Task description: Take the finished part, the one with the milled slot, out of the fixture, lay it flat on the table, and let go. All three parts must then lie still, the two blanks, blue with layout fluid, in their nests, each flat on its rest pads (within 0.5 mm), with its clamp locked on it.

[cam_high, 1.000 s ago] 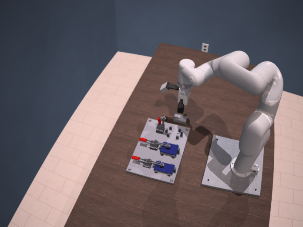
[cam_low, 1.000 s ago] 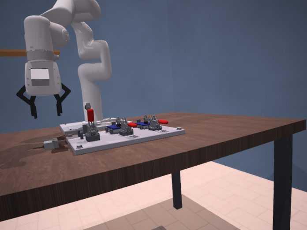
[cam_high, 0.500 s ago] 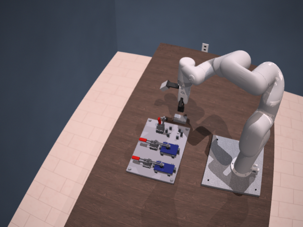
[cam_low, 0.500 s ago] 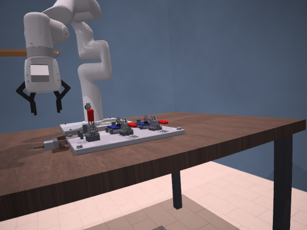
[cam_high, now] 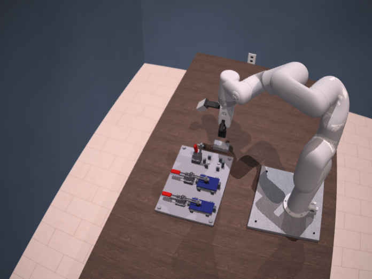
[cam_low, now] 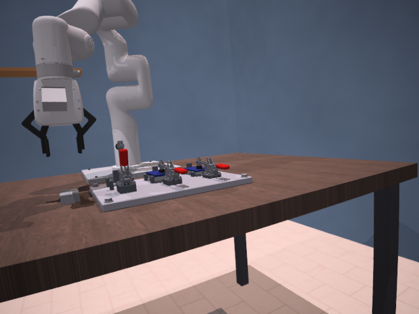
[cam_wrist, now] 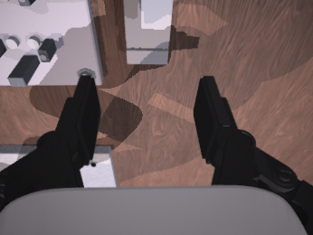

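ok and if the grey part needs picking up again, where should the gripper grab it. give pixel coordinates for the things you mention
Probably from above, fingers on the two long sides of the grey part (cam_high: 221,146) (cam_low: 69,197) (cam_wrist: 147,42): it lies flat on the table, and its narrower width looks within the finger gap.

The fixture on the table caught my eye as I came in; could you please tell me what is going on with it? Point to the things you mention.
The arm's gripper (cam_high: 222,135) (cam_low: 63,153) (cam_wrist: 147,94) hangs open above the table, holding nothing. The gray finished part (cam_high: 221,146) (cam_low: 69,197) (cam_wrist: 148,38) lies on the table beside the fixture plate (cam_high: 177,207) (cam_low: 176,194) (cam_wrist: 74,54). On that plate, two blue blanks sit in their nests with clamp arms down over them, while the third nest is empty, its clamp's red handle (cam_high: 195,148) (cam_low: 123,157) upright.
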`<state>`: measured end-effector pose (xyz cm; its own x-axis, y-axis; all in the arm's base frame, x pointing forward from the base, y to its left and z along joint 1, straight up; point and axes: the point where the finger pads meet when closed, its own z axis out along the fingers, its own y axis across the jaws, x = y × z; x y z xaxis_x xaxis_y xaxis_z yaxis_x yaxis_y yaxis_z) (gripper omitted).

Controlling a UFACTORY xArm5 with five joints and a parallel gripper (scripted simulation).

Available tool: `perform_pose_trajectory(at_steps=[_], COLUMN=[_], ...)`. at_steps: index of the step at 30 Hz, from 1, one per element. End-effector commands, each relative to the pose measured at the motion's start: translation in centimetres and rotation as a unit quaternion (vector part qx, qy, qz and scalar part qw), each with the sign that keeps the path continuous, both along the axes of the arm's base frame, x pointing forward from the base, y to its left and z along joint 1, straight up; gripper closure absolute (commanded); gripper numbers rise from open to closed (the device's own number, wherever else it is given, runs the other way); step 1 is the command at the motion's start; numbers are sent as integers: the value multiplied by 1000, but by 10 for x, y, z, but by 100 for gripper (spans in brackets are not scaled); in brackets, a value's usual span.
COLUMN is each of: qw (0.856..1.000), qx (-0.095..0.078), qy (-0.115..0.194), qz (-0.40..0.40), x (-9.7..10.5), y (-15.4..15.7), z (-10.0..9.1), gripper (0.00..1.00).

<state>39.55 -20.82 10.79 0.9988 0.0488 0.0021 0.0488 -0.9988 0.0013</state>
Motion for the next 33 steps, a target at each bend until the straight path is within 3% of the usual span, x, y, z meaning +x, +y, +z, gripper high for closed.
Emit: perform_pose_trajectory(at_steps=[1,7,20,33], qw=[1000,1000,1000,1000], qx=[-1,-1,-1,-1], qy=[-2,-2,-2,-2], qz=[0,0,0,0], x=[1,1,1,1], y=[-1,-1,0,0], z=[6,14,59,88], gripper=[31,31,31,31])
